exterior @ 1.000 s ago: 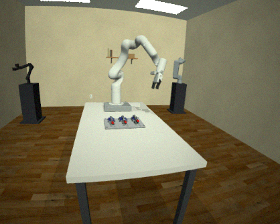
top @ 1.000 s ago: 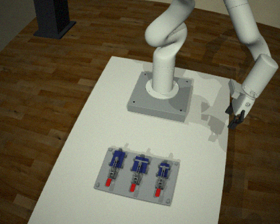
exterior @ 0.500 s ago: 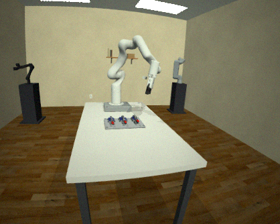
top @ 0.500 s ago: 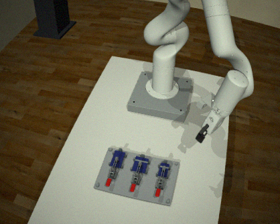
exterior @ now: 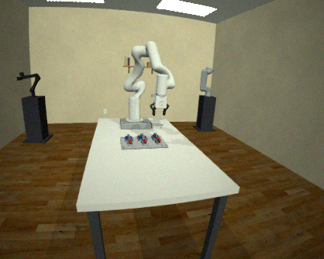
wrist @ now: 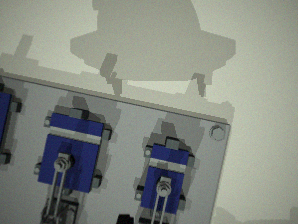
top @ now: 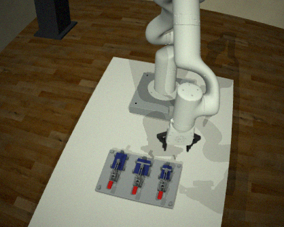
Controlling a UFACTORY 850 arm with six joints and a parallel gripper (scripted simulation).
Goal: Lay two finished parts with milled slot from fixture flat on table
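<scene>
The grey fixture plate carries three blue parts, each under a toggle clamp with its tip over the part. The left part shows no slot in the top view and is cut off in the wrist view. The middle part and the smaller right part each show a pale slot across. The red handles point away from the robot base. My gripper is open and empty, above and behind the plate's right side.
Bolts or studs stand at the plate's corners, and small stops surround the parts. The robot's grey base stands behind the plate on the white table. Two dark pedestals stand beyond the table.
</scene>
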